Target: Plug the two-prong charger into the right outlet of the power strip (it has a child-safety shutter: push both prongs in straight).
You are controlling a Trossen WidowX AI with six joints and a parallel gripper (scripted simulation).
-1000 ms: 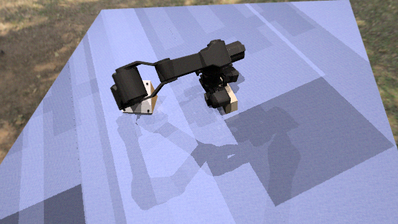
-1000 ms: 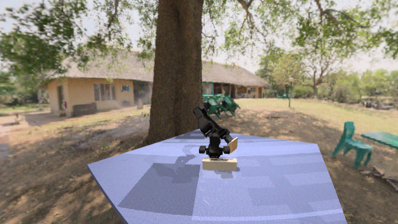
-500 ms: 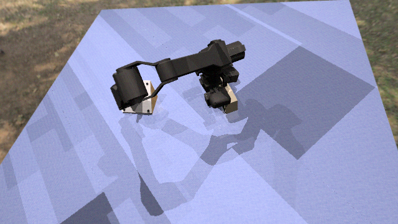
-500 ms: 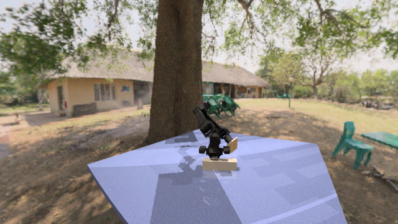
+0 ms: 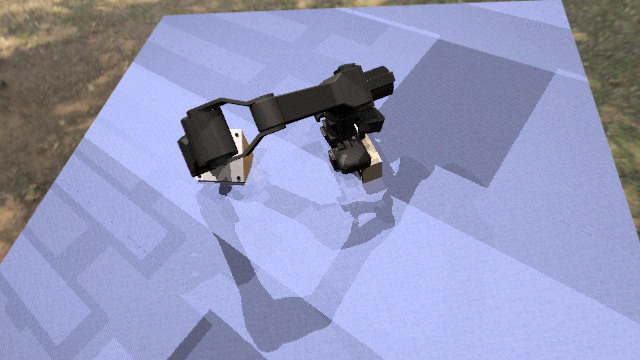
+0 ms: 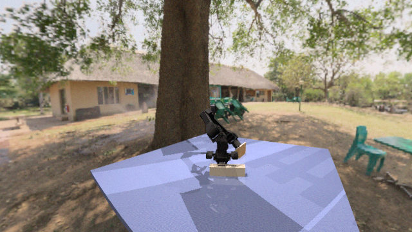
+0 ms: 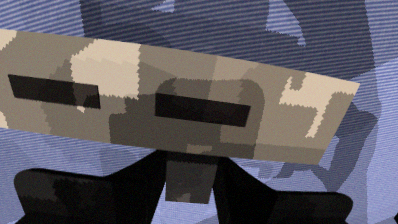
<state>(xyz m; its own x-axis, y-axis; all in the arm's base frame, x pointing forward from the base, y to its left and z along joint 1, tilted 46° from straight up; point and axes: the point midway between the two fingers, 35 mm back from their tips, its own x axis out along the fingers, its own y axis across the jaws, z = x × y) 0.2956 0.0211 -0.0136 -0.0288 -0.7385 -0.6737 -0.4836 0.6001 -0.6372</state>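
The beige power strip (image 5: 371, 172) (image 6: 227, 171) (image 7: 292, 120) lies on the table. In the wrist view it crosses the frame at a slight tilt, with a left dark slot (image 7: 54, 91) and a right dark slot (image 7: 202, 109) in its top. My gripper (image 7: 191, 149) (image 6: 222, 162) is shut on the dark grey charger (image 7: 188, 186), low over the strip. The charger appears at the strip's near edge, below the right slot in the wrist view. Its prongs are hidden, so I cannot tell whether they touch the strip. In the top view the arm hides the fingertips and charger.
The arm's pale base block (image 5: 239, 145) (image 6: 241, 150) stands on the blue patterned table (image 5: 480, 260) (image 6: 145, 180), to the left of the strip in the top view. The arm (image 5: 305, 102) spans above the table between the base and the strip. Shadows cross the table and strip.
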